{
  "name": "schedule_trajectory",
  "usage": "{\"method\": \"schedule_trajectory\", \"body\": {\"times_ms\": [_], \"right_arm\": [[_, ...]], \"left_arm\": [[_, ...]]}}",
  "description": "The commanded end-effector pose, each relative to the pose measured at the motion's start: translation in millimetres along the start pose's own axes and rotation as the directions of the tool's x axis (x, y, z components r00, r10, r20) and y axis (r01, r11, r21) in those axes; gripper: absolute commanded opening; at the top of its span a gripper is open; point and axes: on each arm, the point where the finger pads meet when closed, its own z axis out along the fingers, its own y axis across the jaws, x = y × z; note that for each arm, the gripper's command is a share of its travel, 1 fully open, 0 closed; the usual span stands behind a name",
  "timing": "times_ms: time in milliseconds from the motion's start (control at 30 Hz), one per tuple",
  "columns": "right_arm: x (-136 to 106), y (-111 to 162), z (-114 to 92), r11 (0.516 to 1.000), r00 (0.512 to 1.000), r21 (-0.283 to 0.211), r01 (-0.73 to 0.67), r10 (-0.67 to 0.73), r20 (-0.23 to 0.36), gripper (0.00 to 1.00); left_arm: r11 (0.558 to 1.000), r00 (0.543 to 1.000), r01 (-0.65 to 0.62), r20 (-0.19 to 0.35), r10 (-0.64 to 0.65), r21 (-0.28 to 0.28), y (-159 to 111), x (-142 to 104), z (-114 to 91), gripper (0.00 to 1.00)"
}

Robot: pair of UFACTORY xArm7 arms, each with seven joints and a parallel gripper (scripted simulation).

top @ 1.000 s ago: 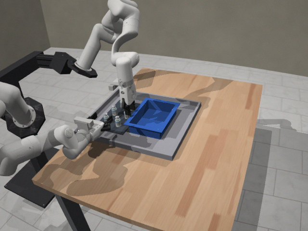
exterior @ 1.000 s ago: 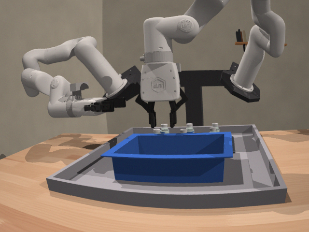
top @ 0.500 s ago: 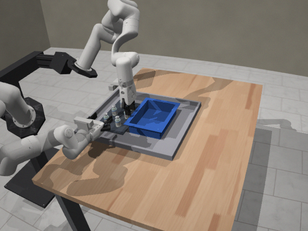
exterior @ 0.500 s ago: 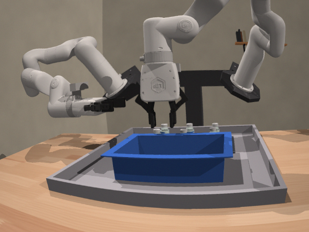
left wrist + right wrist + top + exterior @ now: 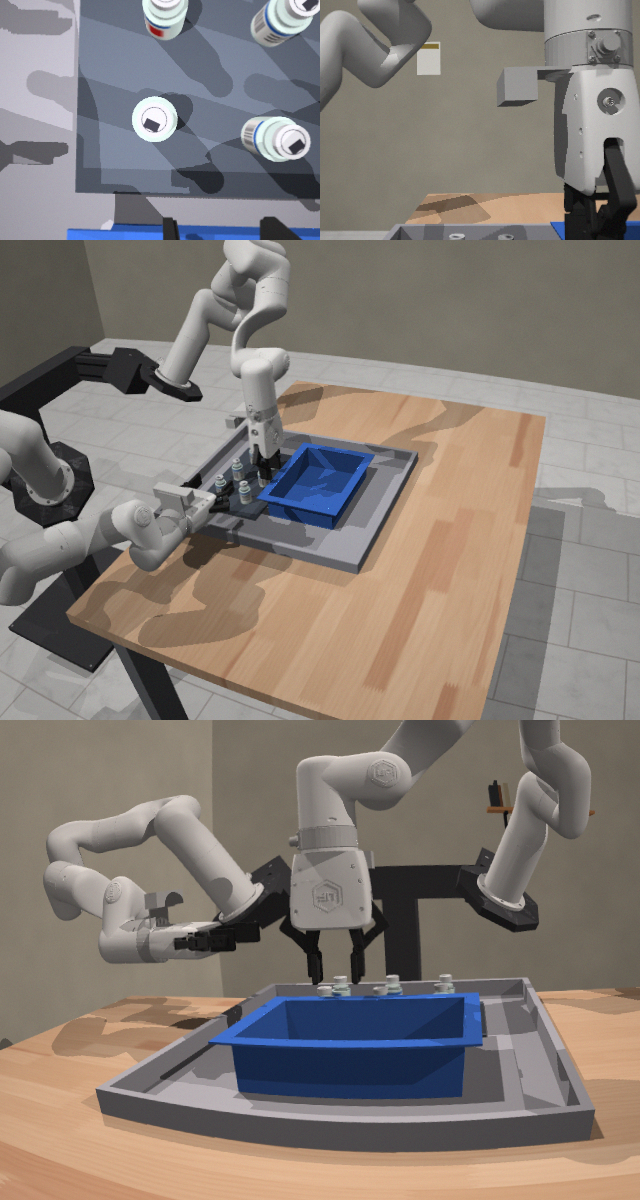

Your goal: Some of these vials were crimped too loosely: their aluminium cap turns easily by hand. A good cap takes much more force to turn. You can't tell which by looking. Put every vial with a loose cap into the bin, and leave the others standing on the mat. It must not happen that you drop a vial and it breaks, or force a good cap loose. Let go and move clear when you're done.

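- Counter (image 5: 439,550) (image 5: 51,1133) (image 5: 495,207): 1, wood-topped, under tray.
- L. arm (image 5: 258,387) (image 5: 330,792) (image 5: 595,90): white, wrist pointing down over mat's bin side.
- R. arm (image 5: 46,544) (image 5: 204,859): white, wrist approx. horiz., off to one side of tray.
- Tray (image 5: 310,554) (image 5: 341,1133) (image 5: 40,200) (image 5: 530,231): 1, grey, raised rim; carries bin & mat.
- Bin (image 5: 305,516) (image 5: 346,1071) (image 5: 125,234) (image 5: 557,227): 1, blue, rect., open top, beside mat.
- Mat (image 5: 248,511) (image 5: 484,1019) (image 5: 125,65): 1, dk. grey, flat in tray.
- L. jaws: approx. half open, pointing down, nil held.
- R. jaws: wide, nil held; above counter level.
- Vials (image 5: 244,492) (image 5: 392,986) (image 5: 155,119) (image 5: 456,236): 6 visible in ext. view, behind bin; 4 in L. wrist view, upright on mat, apart. Some part-hidden in top view.
- Caps: pale tops; dk. mark on 3 in L. wrist view. Tightness: can't tell.

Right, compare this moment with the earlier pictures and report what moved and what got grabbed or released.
Nothing visibly changed. The left gripper is over the vials, partly open and empty; the right gripper is off to the side, open and empty. The vials and blue bin stayed put.
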Motion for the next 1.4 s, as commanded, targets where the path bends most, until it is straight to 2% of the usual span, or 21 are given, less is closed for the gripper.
{"method": "schedule_trajectory", "body": {"times_ms": [0,700,1200,1300,1367], "right_arm": [[1,0,1,1.0,1.0,0.002,0.003,-0.003,-0.002,1.0],[2,0,1,1.0,1.0,0.002,0.003,-0.003,-0.002,1.0],[1,0,0,1.0,1.0,0.002,0.003,-0.003,-0.002,1.0],[1,0,0,1.0,1.0,0.002,0.003,-0.003,-0.002,1.0],[2,0,0,1.0,1.0,0.002,0.003,-0.003,-0.002,1.0]], "left_arm": [[1.0,1.0,0.0,0.003,0.0,0.005,-2,-1,-3,0.5],[1.0,1.0,0.0,0.003,0.0,0.005,-2,-1,-2,0.5],[1.0,1.0,0.0,0.003,0.0,0.005,-18,36,3,0.5],[1.0,1.0,-0.001,0.002,0.001,0.005,-15,29,2,0.5],[1.0,1.0,-0.001,0.002,0.001,0.005,-17,34,3,0.5]]}}
